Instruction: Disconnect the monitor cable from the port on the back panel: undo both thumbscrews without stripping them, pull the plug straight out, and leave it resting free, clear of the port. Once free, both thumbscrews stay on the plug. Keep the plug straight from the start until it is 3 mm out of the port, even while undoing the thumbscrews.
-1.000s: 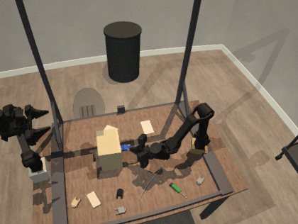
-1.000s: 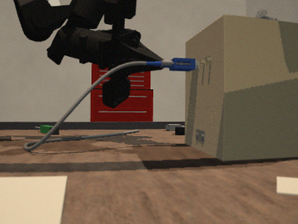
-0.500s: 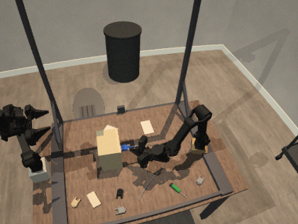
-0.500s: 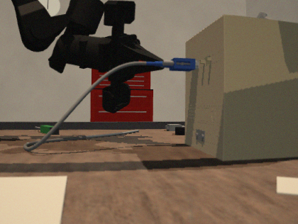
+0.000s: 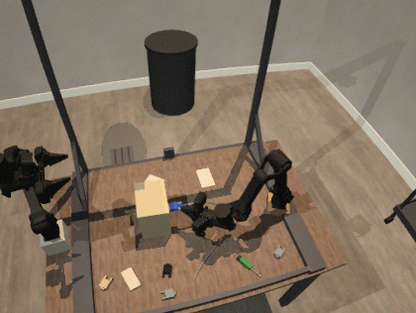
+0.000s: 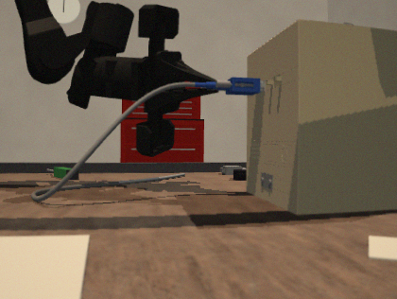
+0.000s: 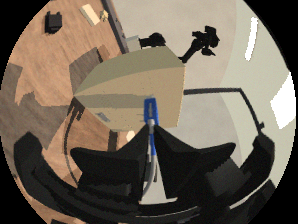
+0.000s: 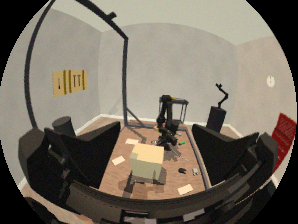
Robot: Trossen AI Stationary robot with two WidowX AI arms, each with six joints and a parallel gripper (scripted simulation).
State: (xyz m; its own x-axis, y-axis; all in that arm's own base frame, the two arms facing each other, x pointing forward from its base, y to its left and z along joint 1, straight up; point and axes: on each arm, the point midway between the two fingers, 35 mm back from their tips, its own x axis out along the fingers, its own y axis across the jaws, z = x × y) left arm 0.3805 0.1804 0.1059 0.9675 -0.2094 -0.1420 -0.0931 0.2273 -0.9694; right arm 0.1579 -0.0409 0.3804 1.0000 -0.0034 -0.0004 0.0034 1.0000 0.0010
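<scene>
At the beige box [image 5: 151, 199] [image 6: 347, 71] [image 7: 165, 82] [image 8: 146, 172], blue plastic plug [image 5: 173, 206] [image 6: 246, 86] [image 7: 150, 109] sits at the port; left gripper [image 5: 182, 209] [image 6: 216, 91] [image 7: 152, 126] looks clenched on the grey thumbscrew [image 6: 224, 85] [image 7: 151, 122], right gripper [image 5: 68, 168] [image 8: 157, 125] released; best twist gently about screw axis, plug straight
</scene>
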